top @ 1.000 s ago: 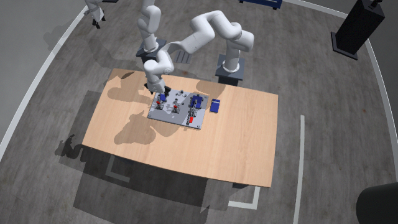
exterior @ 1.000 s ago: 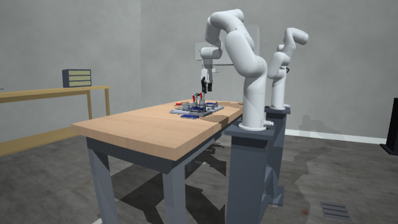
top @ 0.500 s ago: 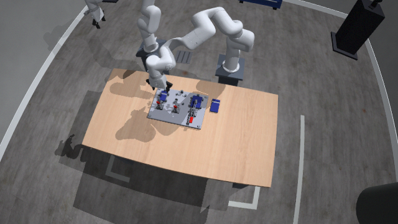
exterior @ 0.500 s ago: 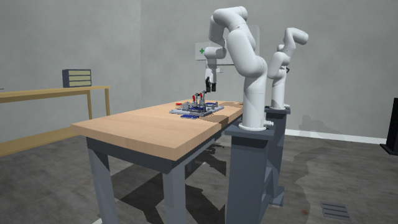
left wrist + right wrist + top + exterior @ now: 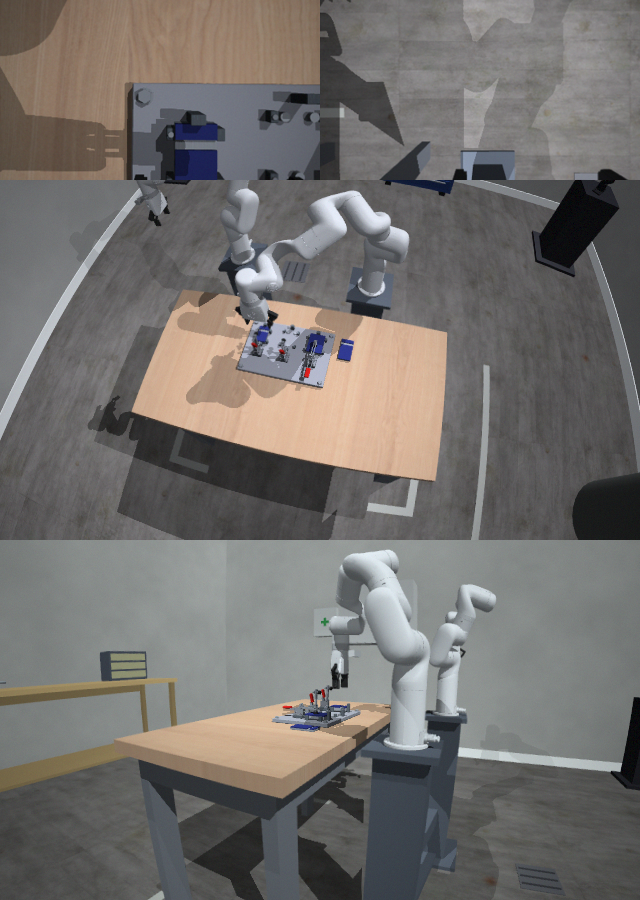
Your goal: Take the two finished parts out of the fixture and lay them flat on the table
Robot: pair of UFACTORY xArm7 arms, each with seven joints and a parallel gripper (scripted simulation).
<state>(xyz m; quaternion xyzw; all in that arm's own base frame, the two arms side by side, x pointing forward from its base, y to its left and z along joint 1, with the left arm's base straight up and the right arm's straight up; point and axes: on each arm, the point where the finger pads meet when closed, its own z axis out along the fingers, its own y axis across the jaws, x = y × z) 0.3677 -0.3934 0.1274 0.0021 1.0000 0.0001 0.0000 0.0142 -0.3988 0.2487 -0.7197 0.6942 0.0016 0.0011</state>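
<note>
1. Getting the second finished part (image 5: 263, 336) (image 5: 339, 706) (image 5: 196, 165) out looks like the step in hand; it lies slot up in its nest, below my left jaws (image 5: 259, 322) (image 5: 340, 686).
2. Those jaws are spread, nothing between them — and stand above the fixture plate (image 5: 270, 367) (image 5: 284, 719) (image 5: 241, 141).
3. Beneath me, that nest's red handle (image 5: 254, 345) (image 5: 323, 693) stands up, so I judge its clamp released.
4. Next I would centre over the part, descend astride it and pinch, watching for the locating pins; then lift straight up and lay it flat on the table (image 5: 375, 405) (image 5: 225, 740) (image 5: 201, 40).
5. Well apart from my jaws, past the plate's edge, the first slotted part (image 5: 345, 351) (image 5: 304, 727) already lies flat.
6. Of the nests, the middle one is vacant; the one farthest from my jaws holds the blank (image 5: 309, 344) (image 5: 315, 714), its handle (image 5: 307, 372) (image 5: 287, 707) down — leave it clamped.
7. My right jaws (image 5: 163, 218) are spread too, away from the table, holding nothing.
</note>
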